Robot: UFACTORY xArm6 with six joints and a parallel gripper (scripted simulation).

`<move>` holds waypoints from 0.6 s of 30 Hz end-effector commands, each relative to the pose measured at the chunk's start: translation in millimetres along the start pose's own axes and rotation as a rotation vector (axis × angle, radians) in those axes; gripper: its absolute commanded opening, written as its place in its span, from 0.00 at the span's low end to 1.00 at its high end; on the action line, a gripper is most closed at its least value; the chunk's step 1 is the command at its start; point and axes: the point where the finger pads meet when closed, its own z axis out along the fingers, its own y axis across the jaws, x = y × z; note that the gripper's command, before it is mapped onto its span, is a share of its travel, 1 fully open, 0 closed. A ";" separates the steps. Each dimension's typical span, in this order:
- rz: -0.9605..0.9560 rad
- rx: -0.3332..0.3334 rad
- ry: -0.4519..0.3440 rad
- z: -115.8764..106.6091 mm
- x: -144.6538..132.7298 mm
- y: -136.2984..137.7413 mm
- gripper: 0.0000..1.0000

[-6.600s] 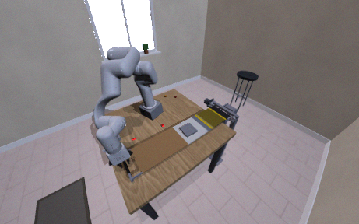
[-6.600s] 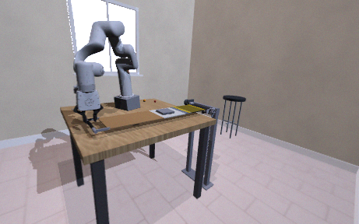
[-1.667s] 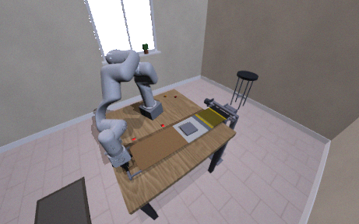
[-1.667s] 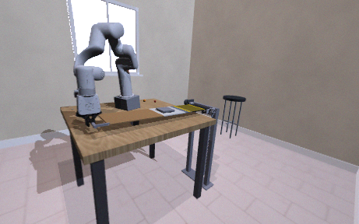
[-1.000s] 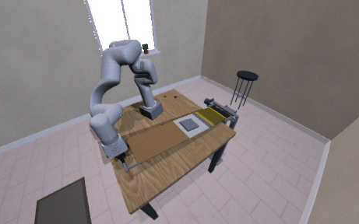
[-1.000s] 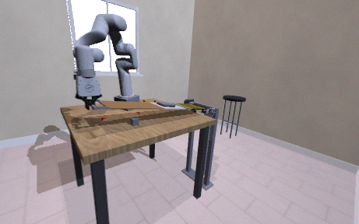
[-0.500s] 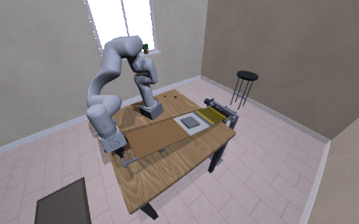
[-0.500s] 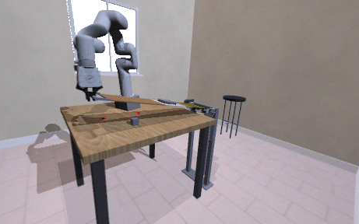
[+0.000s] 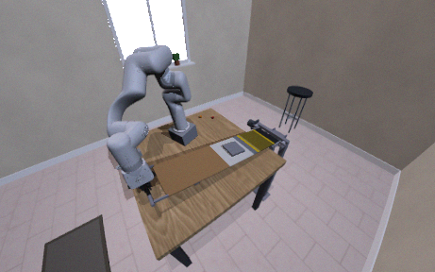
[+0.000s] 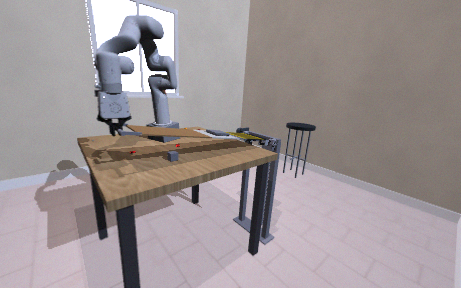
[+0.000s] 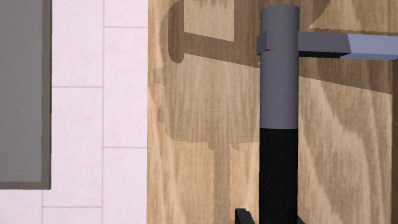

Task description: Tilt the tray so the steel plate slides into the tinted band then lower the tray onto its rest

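Note:
A long brown tray (image 9: pixel 190 167) (image 10: pixel 174 133) lies along the wooden table (image 9: pixel 202 208) (image 10: pixel 174 175). Its end by the gripper is raised, and it slopes down to the hinge stand (image 9: pixel 272 133) (image 10: pixel 270 144). The grey steel plate (image 9: pixel 233 148) (image 10: pixel 216 132) lies flat on a pale patch of the bed, just short of the yellow band (image 9: pixel 256 140) (image 10: pixel 246 136). My gripper (image 9: pixel 147 191) (image 10: pixel 115 131) (image 11: pixel 278 165) is shut on the tray's grey handle bar (image 9: pixel 157 199) (image 11: pixel 279 75) at the raised end, above the table top.
A small grey rest block (image 10: pixel 173 156) and two red marks (image 10: pixel 133 151) (image 10: pixel 177 145) sit on the table under the raised tray. The arm's base (image 9: pixel 182 133) stands at the table's back. A black stool (image 9: pixel 299 92) (image 10: pixel 300 127) stands beyond the hinge end. A dark panel (image 9: pixel 76 247) (image 11: pixel 22 90) lies on the floor.

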 end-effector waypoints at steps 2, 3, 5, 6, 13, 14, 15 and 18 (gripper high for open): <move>0.000 0.005 -0.005 -11.2 -1.7 -0.1 0.00; 0.000 0.005 -0.005 -14.6 -1.6 0.5 0.00; 0.000 0.005 -0.005 -20.2 -1.6 1.5 0.00; 0.000 0.005 -0.005 -22.1 -1.6 1.9 0.00; 0.000 0.005 -0.005 -21.5 -1.6 1.6 0.00; 0.000 0.005 -0.005 -21.5 -1.6 1.6 0.00; 0.000 0.005 -0.005 -17.2 -1.6 0.8 0.00; 0.000 0.005 -0.005 -5.9 -1.7 -1.2 0.00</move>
